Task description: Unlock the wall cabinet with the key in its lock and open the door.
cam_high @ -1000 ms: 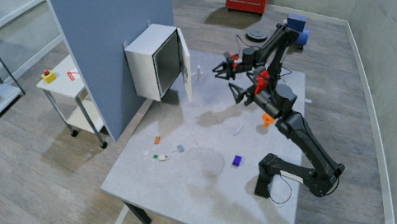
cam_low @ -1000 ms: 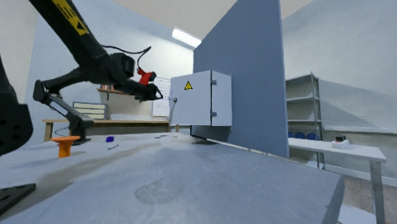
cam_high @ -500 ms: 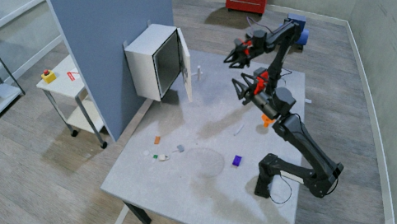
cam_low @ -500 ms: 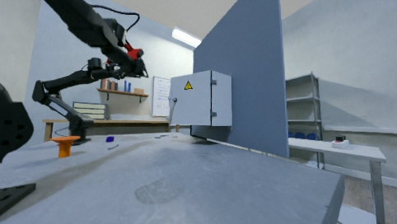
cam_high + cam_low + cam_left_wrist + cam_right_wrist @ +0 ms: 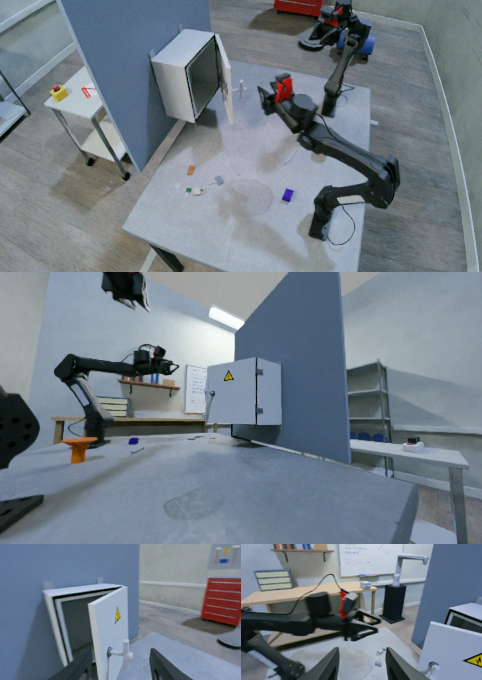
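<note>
Located key [image 5: 241, 89] [image 5: 206, 395] [image 5: 126, 652] [image 5: 434, 671] in lock of part-open cabinet door [image 5: 225, 82] [image 5: 231, 403] [image 5: 114, 627] [image 5: 451, 645], upper centre of top view. Found left gripper [image 5: 263, 101] [image 5: 175, 367] [image 5: 121, 651] [image 5: 377, 625] and right gripper [image 5: 320, 34] [image 5: 141, 308] [image 5: 121, 651] [image 5: 362, 652] half-released, empty. Judged best: hooking free edge, pulling outward along hinge arc, avoiding key.
</note>
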{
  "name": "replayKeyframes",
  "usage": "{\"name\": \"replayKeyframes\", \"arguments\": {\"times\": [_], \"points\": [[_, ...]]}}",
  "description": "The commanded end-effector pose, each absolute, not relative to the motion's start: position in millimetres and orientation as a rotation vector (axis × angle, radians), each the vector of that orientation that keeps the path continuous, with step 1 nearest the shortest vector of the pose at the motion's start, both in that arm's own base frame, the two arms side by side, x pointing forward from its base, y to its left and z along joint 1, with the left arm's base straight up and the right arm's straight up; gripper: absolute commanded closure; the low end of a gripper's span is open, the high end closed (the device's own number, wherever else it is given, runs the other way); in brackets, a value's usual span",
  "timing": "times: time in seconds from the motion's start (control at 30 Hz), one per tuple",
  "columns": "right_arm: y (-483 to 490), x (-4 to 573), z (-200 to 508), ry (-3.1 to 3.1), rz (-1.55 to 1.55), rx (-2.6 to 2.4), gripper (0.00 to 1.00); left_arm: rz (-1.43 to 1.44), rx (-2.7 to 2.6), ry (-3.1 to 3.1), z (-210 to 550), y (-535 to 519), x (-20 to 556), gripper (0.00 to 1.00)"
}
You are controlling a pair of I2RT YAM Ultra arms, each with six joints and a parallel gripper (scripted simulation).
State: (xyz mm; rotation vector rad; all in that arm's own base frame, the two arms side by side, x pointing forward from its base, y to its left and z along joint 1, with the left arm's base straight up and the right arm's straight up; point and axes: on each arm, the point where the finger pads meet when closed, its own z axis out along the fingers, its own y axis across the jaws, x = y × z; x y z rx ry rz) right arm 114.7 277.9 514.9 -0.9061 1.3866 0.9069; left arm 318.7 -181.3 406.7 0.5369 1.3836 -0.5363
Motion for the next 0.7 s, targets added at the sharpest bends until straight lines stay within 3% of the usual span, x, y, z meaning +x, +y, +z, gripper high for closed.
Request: {"name": "replayKeyframes", "arguments": {"times": [0.0,0.33,0.67], "points": [[260.8,95.5,510.0,1.487,0.907,-1.007,0.57,-0.629,0.64,1.218,435.0,-200.7,342.0,0.49],[218.0,119.1,496.3,1.656,0.754,-0.848,0.57,-0.763,0.803,1.29,311.9,-201.7,443.6,0.49],[190.0,139.7,444.4,1.841,0.567,-0.763,0.57,-0.832,0.877,1.32,234.8,-196.4,468.2,0.49]]}}
